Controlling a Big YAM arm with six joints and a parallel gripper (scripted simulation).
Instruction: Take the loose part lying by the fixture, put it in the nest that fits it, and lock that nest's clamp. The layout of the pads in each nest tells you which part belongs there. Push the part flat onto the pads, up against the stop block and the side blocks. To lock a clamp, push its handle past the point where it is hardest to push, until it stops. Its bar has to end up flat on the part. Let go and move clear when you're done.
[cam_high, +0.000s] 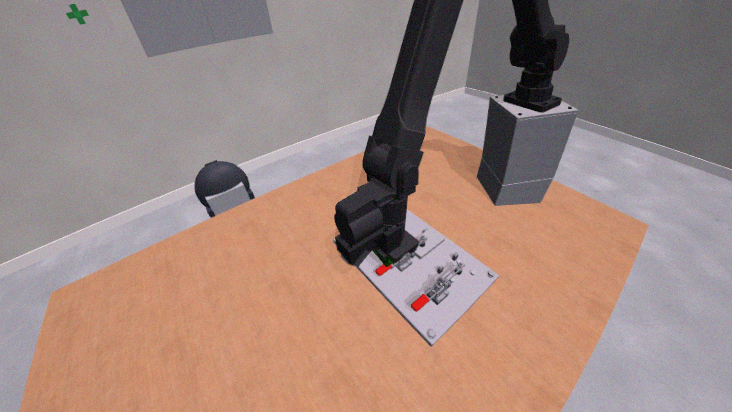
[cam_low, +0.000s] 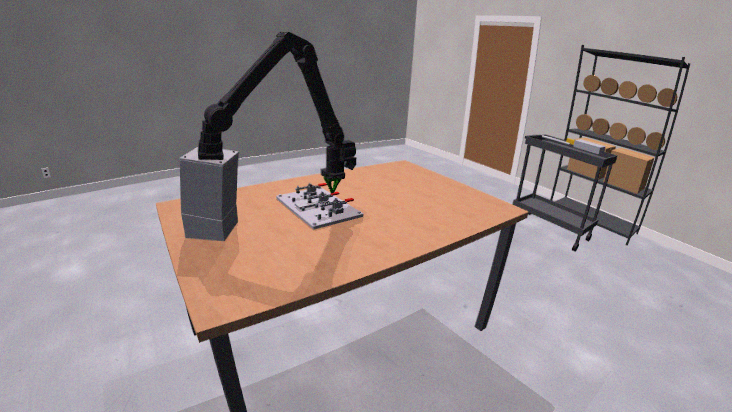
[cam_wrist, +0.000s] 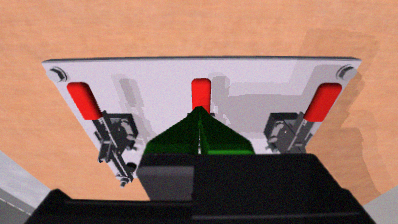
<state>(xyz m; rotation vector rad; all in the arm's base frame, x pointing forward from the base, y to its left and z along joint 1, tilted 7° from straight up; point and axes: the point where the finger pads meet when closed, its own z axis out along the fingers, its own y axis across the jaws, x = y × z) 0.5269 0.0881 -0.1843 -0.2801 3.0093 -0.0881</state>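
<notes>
Gripper (cam_high: 387, 262) (cam_low: 333, 191) (cam_wrist: 199, 111) fingers together, nothing between, at middle red handle (cam_high: 383, 269) (cam_low: 334, 193) (cam_wrist: 201, 94), center of wrist frame; contact unclear. Fixture plate (cam_high: 463, 301) (cam_low: 338, 221) (cam_wrist: 165, 75) lower center in top view. Flat part (cam_high: 430, 247) in plate's middle nest, right of gripper; clamp bar on it unclear.

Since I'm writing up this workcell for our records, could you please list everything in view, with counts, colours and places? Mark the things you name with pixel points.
Table (cam_high: 204, 327) (cam_low: 409, 204): one, wood-brown, mid-room.
Fixture plate (cam_high: 435, 327) (cam_low: 315, 225) (cam_wrist: 160, 75): one, light grey, on the table.
Clamp handles (cam_high: 420, 302) (cam_low: 349, 200) (cam_wrist: 201, 92): three, red, on the plate's clamps.
Door (cam_low: 496, 97): one, brown, back wall.
Shelf rack (cam_low: 627, 102): one, dark, right of the door.
Cart (cam_low: 568, 148): one, dark grey, before the rack.
Pedestal (cam_high: 537, 148) (cam_low: 207, 199): one, grey, under the arm.
Arm (cam_high: 420, 71) (cam_low: 317, 92): one, black, over the plate.
Gripper (cam_low: 332, 191) (cam_wrist: 199, 111): one, green-fingered, shut, at the middle handle.
</notes>
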